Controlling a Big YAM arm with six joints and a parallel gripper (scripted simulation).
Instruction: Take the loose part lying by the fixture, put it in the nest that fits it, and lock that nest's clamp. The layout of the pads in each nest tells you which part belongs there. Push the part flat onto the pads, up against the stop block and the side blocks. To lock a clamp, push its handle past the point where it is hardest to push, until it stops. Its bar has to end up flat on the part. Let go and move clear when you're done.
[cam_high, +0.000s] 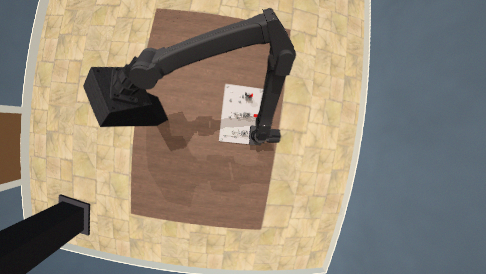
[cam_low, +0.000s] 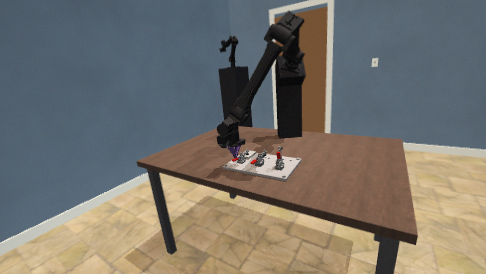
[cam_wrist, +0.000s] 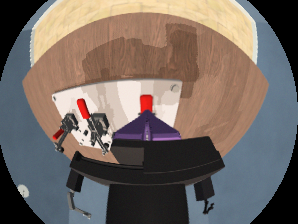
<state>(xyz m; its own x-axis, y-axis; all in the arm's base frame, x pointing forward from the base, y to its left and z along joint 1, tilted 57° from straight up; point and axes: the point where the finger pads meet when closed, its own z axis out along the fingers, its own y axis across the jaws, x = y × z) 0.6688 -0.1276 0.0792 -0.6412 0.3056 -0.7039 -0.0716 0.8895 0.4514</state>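
- Gripper (cam_wrist: 145, 129): fingers fully closed with nothing between them, tip down at the fixture plate's end nest, just behind a red clamp handle (cam_wrist: 145, 103).
- Judged step: locking that clamp. Push steadily past the hardest point until it stops.
- Loose part: not distinguishable at this size.
- Fixture plate (cam_low: 291, 169): two other clamps (cam_wrist: 83, 123) at nine o'clock, near the push path.
- Tabletop (cam_low: 350, 175).
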